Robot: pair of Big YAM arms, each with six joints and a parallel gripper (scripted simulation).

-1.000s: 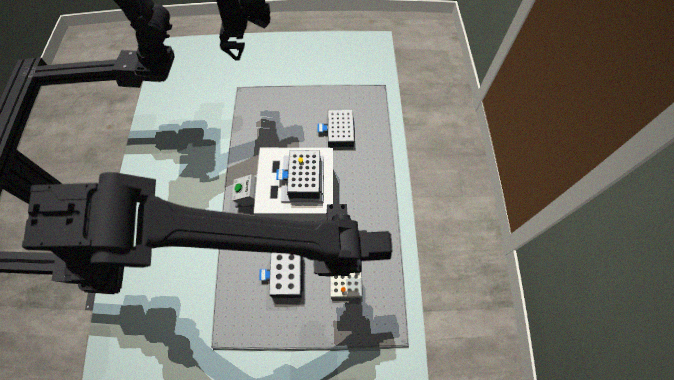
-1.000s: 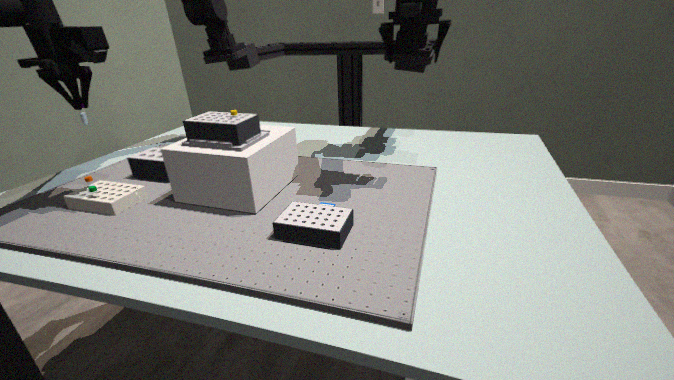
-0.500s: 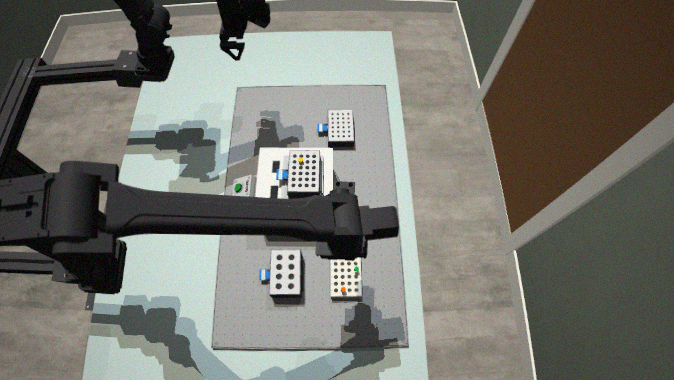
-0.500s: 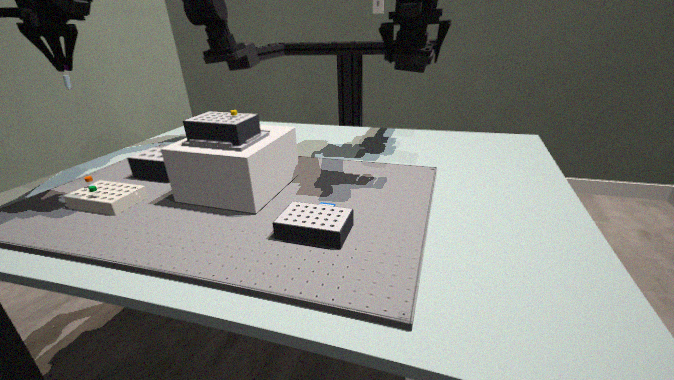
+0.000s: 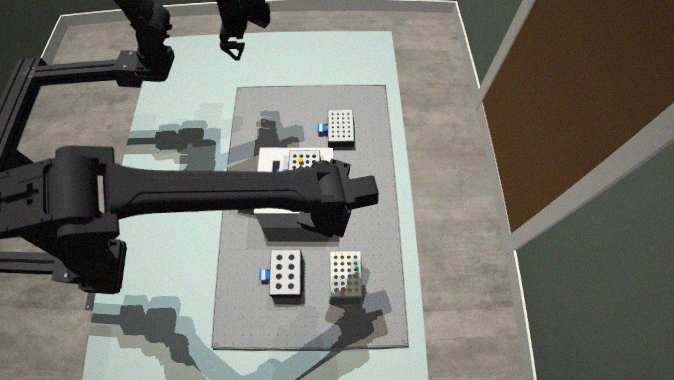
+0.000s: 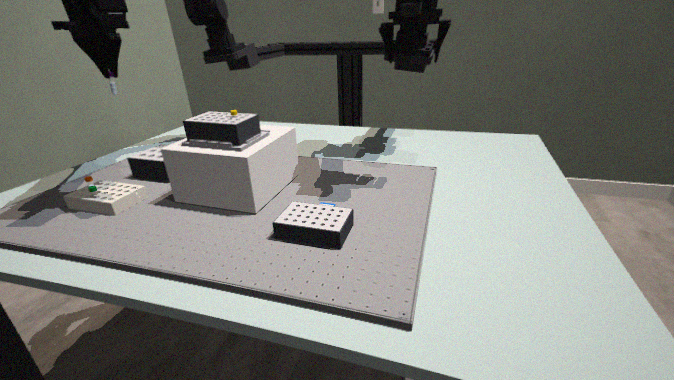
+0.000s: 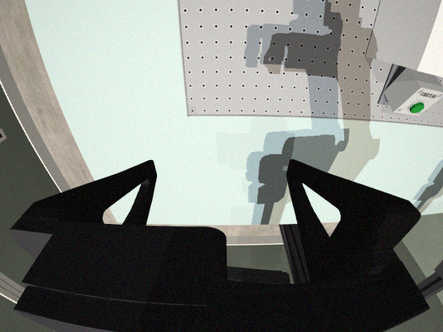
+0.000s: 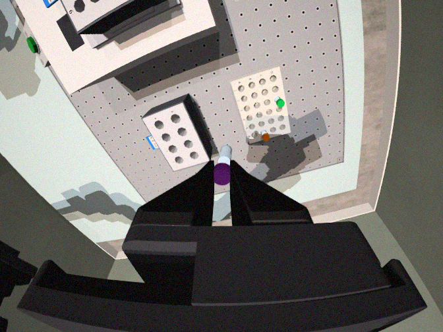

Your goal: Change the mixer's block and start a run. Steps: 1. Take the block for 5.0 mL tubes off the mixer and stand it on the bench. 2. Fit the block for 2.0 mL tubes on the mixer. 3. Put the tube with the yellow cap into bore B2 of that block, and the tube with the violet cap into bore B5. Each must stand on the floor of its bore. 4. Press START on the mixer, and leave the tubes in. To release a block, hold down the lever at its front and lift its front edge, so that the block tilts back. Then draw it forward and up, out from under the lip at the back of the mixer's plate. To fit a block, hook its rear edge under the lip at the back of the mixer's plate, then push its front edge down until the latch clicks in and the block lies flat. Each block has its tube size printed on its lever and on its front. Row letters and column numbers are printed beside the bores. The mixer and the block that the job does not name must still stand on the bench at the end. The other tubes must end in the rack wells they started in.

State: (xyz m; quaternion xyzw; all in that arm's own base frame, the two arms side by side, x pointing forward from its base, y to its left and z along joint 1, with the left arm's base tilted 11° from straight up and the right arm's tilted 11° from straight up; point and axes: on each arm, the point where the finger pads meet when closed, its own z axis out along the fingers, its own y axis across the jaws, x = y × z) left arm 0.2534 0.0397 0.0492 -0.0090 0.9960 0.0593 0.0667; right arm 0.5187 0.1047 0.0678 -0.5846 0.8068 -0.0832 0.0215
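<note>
My right gripper [image 6: 112,75] [image 8: 221,167] is shut on the violet-capped tube [image 6: 113,87] [image 8: 224,153], held upright high above the bench. My left gripper [image 7: 221,166] is open and empty, far from the mixer. A small-bore block [image 6: 200,131] [image 8: 117,23] lies flat on the mixer [image 6: 215,175] [image 8: 107,66], partly hidden by the right arm in the top view. The yellow-capped tube [image 5: 300,160] [image 6: 234,112] stands in it. The wide-bore block [image 5: 285,272] [image 8: 170,128] stands on the bench. The START button [image 7: 416,107] [image 8: 31,44] is green. Printed sizes are not readable.
Another small-bore block [image 5: 341,121] [image 6: 310,236] stands on the mixer's other side. The cream rack [image 5: 332,265] [image 6: 90,203] holds a green-capped tube [image 5: 356,269] [image 8: 280,103] and an orange-capped tube [image 5: 343,289] [image 8: 265,137]. The right arm [image 5: 210,190] reaches across the mixer.
</note>
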